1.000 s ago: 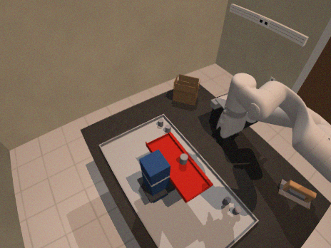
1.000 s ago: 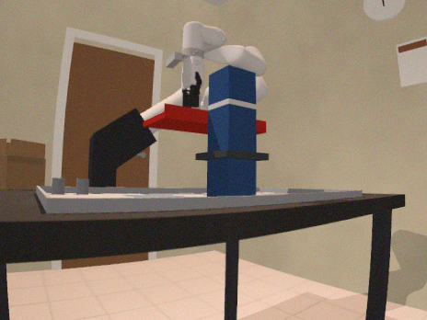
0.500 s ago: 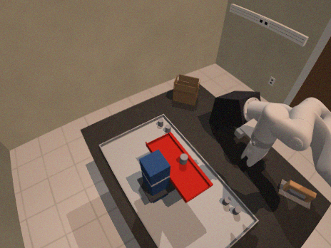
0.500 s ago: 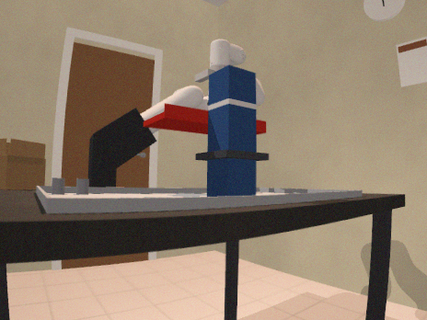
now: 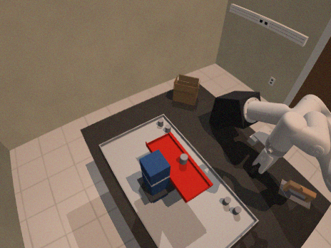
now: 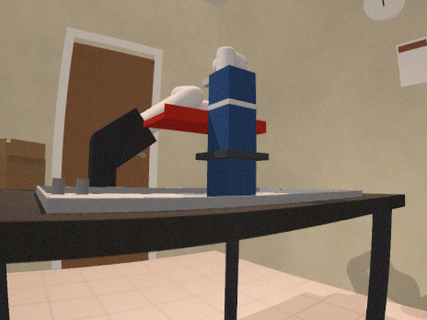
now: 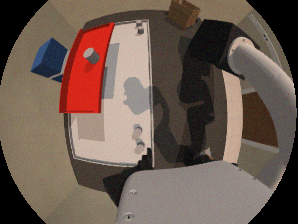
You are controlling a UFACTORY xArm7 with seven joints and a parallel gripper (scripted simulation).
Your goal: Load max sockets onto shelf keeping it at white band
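The red shelf [image 5: 194, 178] [image 6: 177, 118] [image 7: 83, 92] hangs on the blue post [image 5: 155, 165] [image 6: 231, 177] [image 7: 47, 59], level with the white band [image 5: 157, 182] [image 6: 231, 104]. One grey socket [image 5: 183, 159] [image 7: 93, 58] stands on the shelf inside its rim. Two sockets [image 5: 160, 123] [image 5: 167, 128] [image 6: 58, 186] stand at the tray's far end. Two more sockets [image 5: 226, 202] [image 5: 237, 210] [image 7: 139, 137] stand at its near right corner. My gripper [image 5: 260, 167] is partly open and empty, above the dark table to the right of the tray. Its fingers do not show in the wrist view.
The white tray [image 5: 107, 151] [image 6: 138, 201] lies on a dark table [image 5: 107, 125] [image 6: 184, 225]. A dark collar [image 6: 231, 156] rings the post below the shelf. A cardboard box [image 5: 186, 89] [image 6: 20, 163] stands at the back. The black arm base [image 5: 232, 108] is behind the tray. A small stack of blocks [image 5: 299, 190] lies at the right.
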